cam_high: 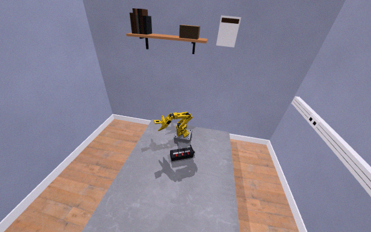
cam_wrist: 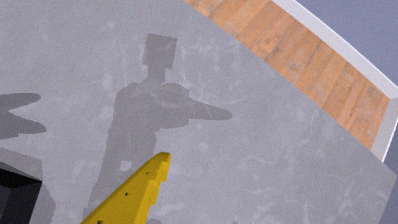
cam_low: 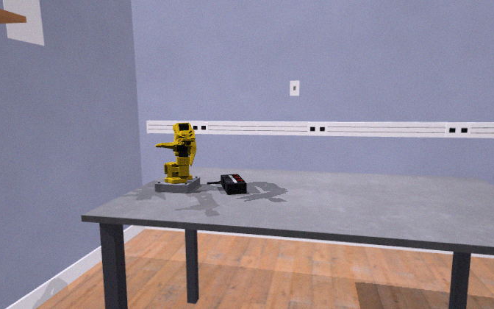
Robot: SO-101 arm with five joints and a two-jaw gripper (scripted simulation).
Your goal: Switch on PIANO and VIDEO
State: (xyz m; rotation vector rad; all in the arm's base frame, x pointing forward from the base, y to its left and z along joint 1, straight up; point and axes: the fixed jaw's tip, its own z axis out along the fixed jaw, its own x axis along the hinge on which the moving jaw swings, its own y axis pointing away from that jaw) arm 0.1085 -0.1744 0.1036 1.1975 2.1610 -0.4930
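Note:
A black power strip [cam_high: 181, 152] lies on the grey table just in front of the arm's base, top side up, with a row of three red switches and small white labels I cannot read. It also shows in the exterior view [cam_low: 233, 183], with a short cable at its near end. My yellow gripper [cam_high: 160, 124] is open and empty. It is raised well above the table, off to the left of the base and away from the strip. In the wrist view only one yellow jaw [cam_wrist: 134, 195] shows over bare table; the strip is not in that view.
The arm's grey base plate [cam_high: 183, 137] stands right behind the strip. The table's left edge and the wooden floor [cam_wrist: 320, 65] lie beyond the gripper. A wall shelf [cam_high: 166, 37] hangs high above.

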